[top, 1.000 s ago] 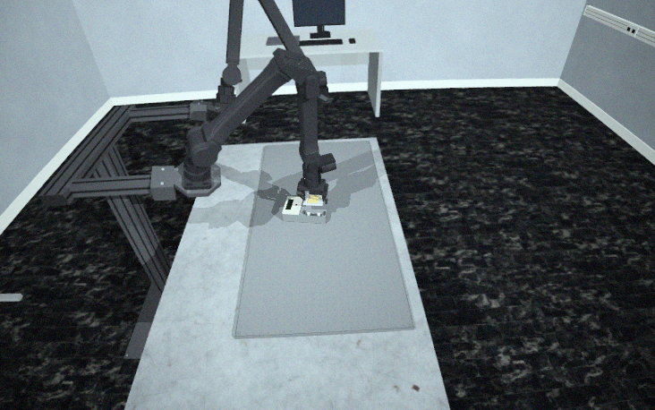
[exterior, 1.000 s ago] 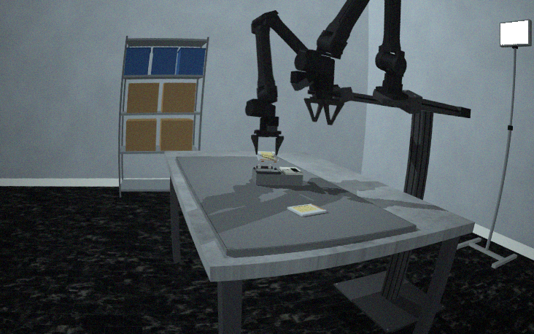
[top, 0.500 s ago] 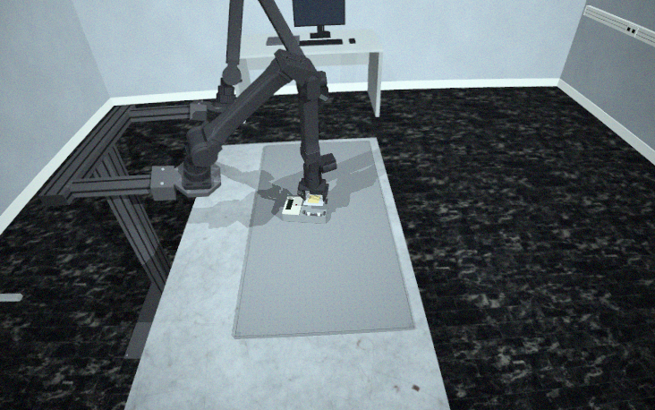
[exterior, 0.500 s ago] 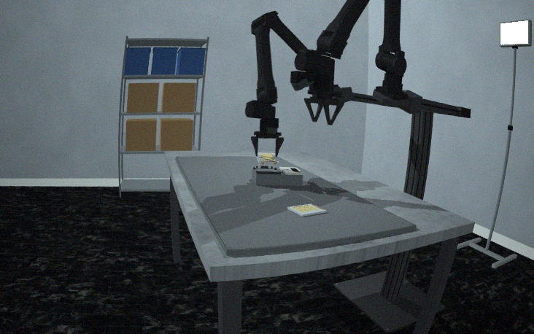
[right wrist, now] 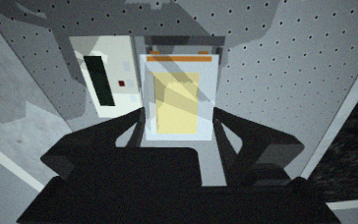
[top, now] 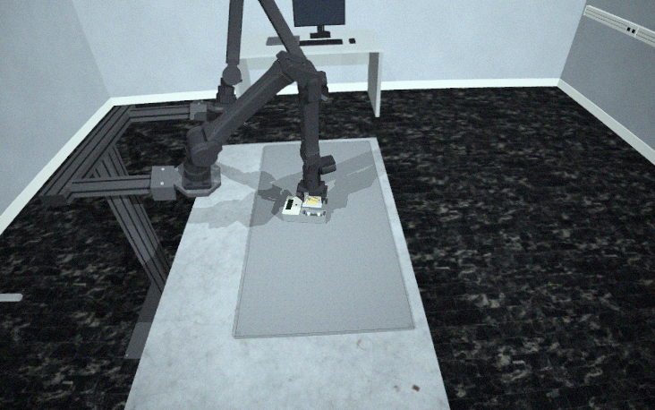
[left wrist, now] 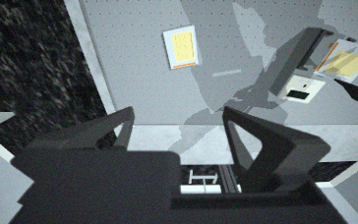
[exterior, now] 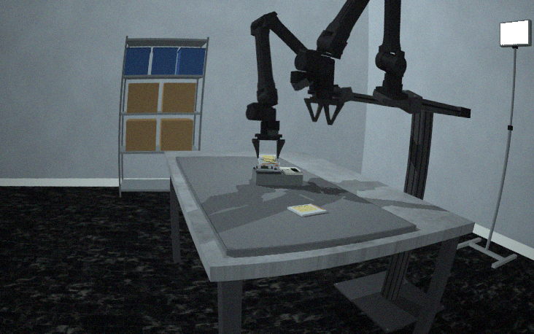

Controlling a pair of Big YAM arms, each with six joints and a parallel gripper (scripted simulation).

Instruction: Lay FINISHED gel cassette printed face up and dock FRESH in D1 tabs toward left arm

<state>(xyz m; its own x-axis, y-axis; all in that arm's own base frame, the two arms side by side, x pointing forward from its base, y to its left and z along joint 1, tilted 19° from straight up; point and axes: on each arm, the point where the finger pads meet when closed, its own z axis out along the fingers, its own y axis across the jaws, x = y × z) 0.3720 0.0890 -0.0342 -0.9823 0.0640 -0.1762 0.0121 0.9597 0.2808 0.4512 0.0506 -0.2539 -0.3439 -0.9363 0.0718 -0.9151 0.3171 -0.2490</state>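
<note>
Right gripper (exterior: 268, 156) (right wrist: 179, 114) clamped on a yellow-labelled cassette (top: 312, 200) (exterior: 268, 160) (left wrist: 341, 61) (right wrist: 178, 103) at the dock (top: 305, 219) (exterior: 279, 179) (left wrist: 301, 59) (right wrist: 104, 74), center, left gripper (exterior: 323, 119) (left wrist: 178, 110) wide open, upper right, apart from everything.

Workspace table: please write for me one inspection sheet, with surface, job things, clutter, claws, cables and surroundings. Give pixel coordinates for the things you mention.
Surface: pale table (top: 192, 290) (exterior: 342, 262) with brown marks; perforated grey deck (top: 318, 280) (exterior: 244, 236) (left wrist: 138, 29) (right wrist: 275, 74) on it.
Job's things: loose cassette (exterior: 307, 209) (left wrist: 183, 46) flat, face up; held cassette (top: 312, 201) (exterior: 268, 161) (left wrist: 344, 61) (right wrist: 177, 103) at the dock (top: 313, 218) (exterior: 275, 180) (left wrist: 300, 88) (right wrist: 130, 64), seating unclear.
Clutter: nothing seen.
Grippers: left claw (exterior: 322, 122) (left wrist: 179, 109) open; right claw (top: 312, 197) (exterior: 268, 157) (right wrist: 179, 110) shut on the held cassette.
Cables: nothing seen.
Surroundings: shelf unit (exterior: 165, 76), monitor (top: 318, 12), lit panel (exterior: 515, 33).
</note>
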